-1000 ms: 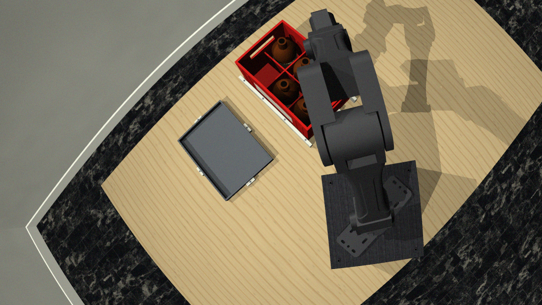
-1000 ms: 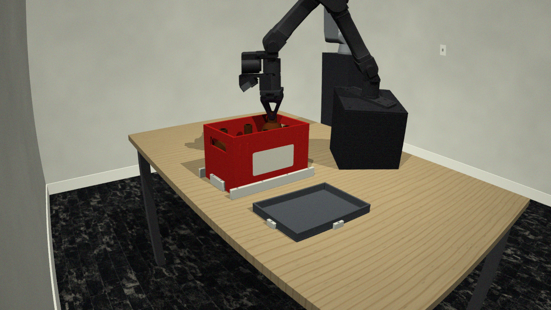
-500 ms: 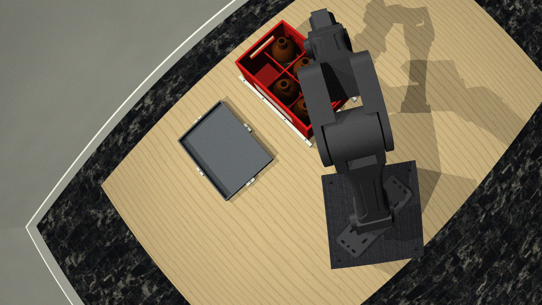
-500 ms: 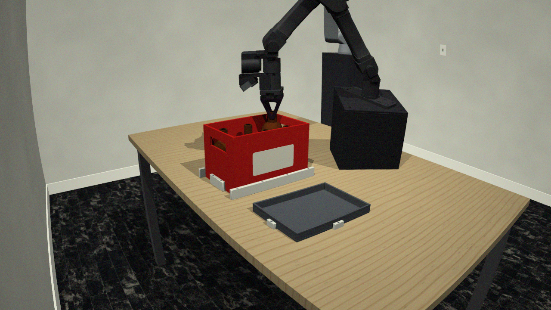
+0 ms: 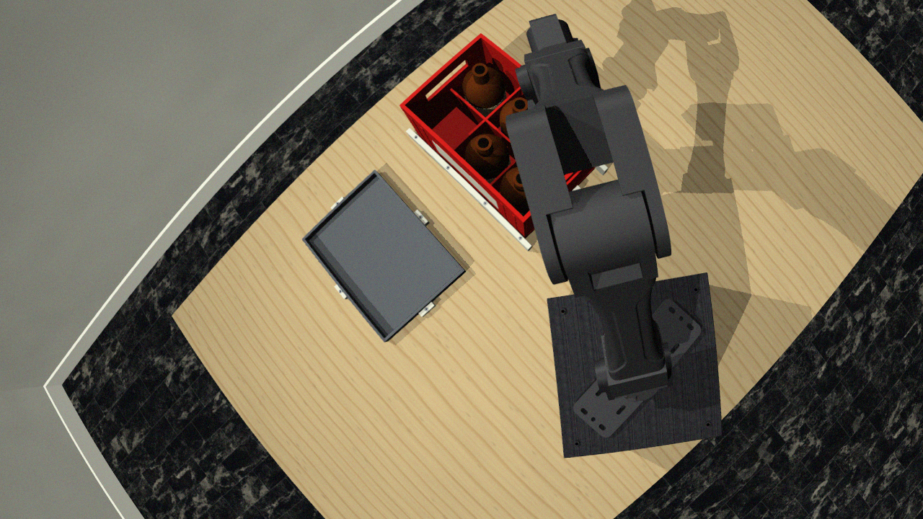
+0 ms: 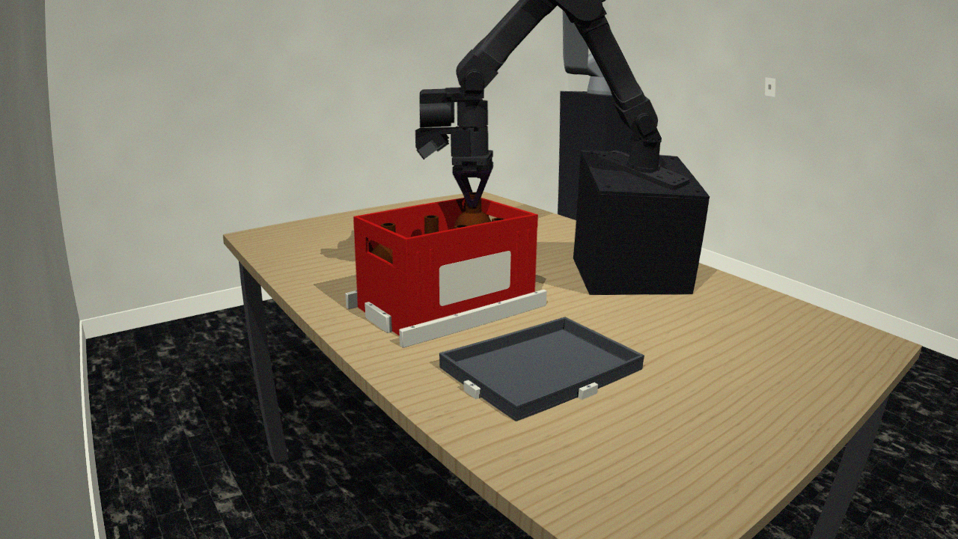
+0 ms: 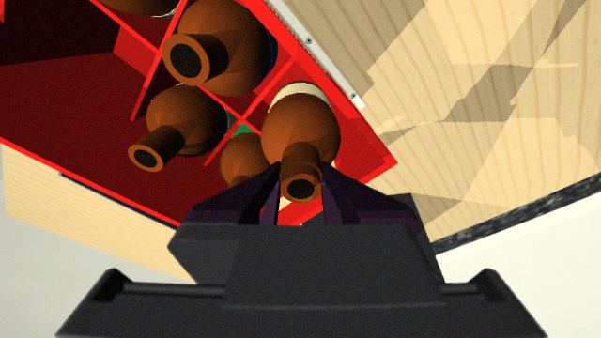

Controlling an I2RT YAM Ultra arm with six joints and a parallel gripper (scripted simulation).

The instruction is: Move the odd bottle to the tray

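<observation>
Black parallel gripper (image 7: 300, 188) is clamped on the neck of a brown glass bottle (image 7: 300, 133), shoulder risen just above the red plastic crate's (image 6: 402, 275) rim. Risk: base catching a divider, dragging the loose crate. Grey shallow tray (image 6: 606, 355) waits nearby.

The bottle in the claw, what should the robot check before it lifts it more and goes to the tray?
1. Claw shut on the bottle's neck, a finger on each side: ok.
2. Bottle hanging straight under the claw: ok, it looks upright in the exterior view.
3. Bottle clear of the crate's rim: not ok, only its shoulder shows above the rim, so it needs more lift.
4. Other bottles left standing in their cells: ok for the ones that show; the arm hides part of the crate from the top.
5. Tray free for a bottle: ok, nothing stands in it.
6. This is the odd-necked bottle: cannot tell.
</observation>
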